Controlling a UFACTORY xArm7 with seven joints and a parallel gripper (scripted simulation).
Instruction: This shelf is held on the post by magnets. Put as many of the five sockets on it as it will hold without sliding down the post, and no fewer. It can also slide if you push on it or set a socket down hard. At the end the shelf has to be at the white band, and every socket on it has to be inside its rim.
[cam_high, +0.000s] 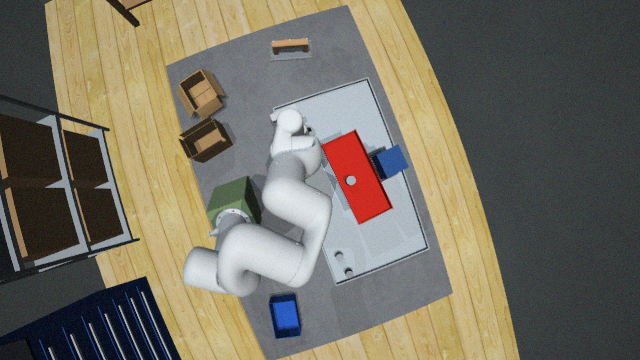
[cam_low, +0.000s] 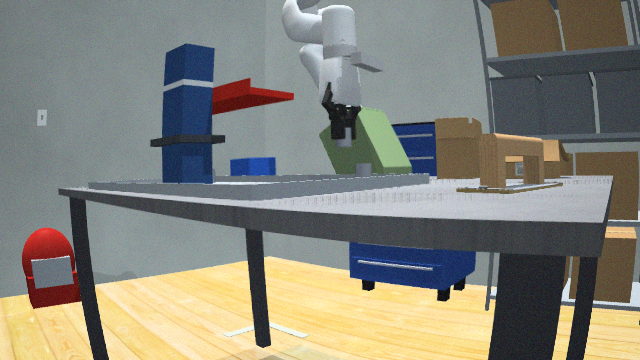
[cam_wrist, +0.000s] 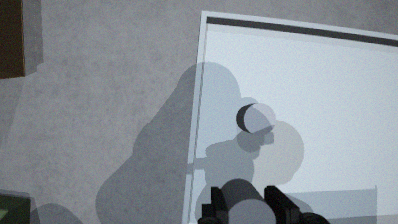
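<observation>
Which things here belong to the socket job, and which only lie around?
Job: red shelf; blue post; white band; socket held in the tool; socket on the tray.

Lying about: cardboard boxes; blue bin; green block.

grey table (cam_low: 450, 215) with pale tray (cam_high: 350, 105), cardboard boxes (cam_high: 200, 92), blue bin (cam_high: 285, 315), perhaps three loose sockets (cam_high: 339, 255)

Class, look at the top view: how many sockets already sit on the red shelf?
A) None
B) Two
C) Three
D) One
D: a single grey socket sits near the middle of the red shelf, while the gripper carries another socket above the tray.
</observation>
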